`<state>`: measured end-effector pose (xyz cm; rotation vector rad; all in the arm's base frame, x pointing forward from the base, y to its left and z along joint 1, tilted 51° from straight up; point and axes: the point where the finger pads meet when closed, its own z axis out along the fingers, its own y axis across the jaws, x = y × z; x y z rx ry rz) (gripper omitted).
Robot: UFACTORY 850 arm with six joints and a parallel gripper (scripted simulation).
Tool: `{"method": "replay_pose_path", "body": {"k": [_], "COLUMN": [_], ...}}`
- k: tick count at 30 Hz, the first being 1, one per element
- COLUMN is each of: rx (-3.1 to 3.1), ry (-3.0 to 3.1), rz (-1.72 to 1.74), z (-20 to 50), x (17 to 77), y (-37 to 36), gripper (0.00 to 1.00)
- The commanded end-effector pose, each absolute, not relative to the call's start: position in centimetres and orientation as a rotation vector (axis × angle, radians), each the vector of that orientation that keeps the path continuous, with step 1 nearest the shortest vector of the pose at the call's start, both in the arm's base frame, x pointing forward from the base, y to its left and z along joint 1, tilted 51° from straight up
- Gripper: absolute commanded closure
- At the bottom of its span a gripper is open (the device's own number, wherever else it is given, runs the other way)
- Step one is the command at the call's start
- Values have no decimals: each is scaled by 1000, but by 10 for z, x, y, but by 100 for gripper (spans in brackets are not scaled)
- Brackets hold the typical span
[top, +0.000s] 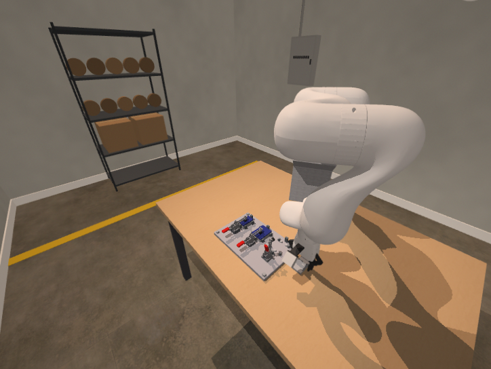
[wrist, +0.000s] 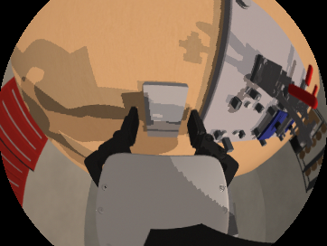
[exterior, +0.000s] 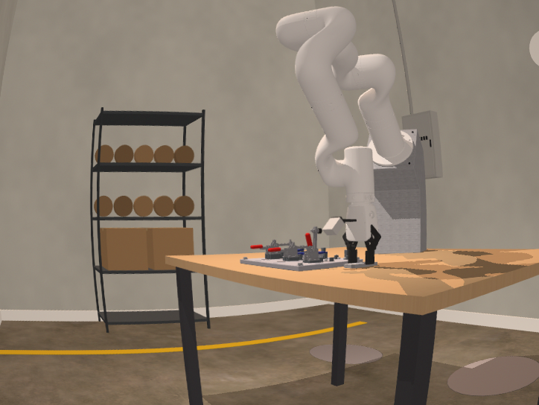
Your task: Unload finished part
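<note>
The room has plain gray walls and a brown floor with a yellow line [top: 114, 220] [exterior: 130, 351] on it. A black shelf rack [top: 161, 59] [exterior: 202, 173] stands by the wall, with round brown things and brown boxes on it. A gray box [top: 303, 71] [exterior: 429, 161] hangs on the wall, and its marks are too small to read. I can't read any words or names anywhere.

The big white arm [top: 317, 131] [exterior: 322, 83] bends up high, then comes down to a wooden table [top: 214, 190] [exterior: 304, 281] [wrist: 108, 41]. Its gripper [top: 301, 263] [exterior: 361, 257] [wrist: 163, 116] points down, low over the table. The black fingers are spread wide, one on each side of the gray finished part [exterior: 360, 264] [wrist: 165, 99]. In the wrist view there is a gap on both sides, so the gripper holds nothing.

The gray part lies flat on the table, just beside the fixture plate [top: 253, 262] [exterior: 278, 263] [wrist: 235, 77] and out of its nest. The two blue blanks [top: 247, 220] [top: 262, 232] are on the plate, with their clamps' red handles lying low. The nearest clamp [top: 268, 254] [exterior: 312, 250] has its red handle [top: 266, 248] [exterior: 308, 239] standing up.
</note>
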<state>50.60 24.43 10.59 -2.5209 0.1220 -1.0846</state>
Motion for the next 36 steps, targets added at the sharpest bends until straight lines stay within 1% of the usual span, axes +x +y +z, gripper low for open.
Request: {"method": "replay_pose_path", "body": {"k": [1,14,36], "rx": [-2521,-2521,-2521], "ry": [122,122,122], "rz": [-1085,-1085,-1085], "z": [106,113,158], "x": [506,498,446], "y": [244,241,217], "gripper": [19,19,19]}}
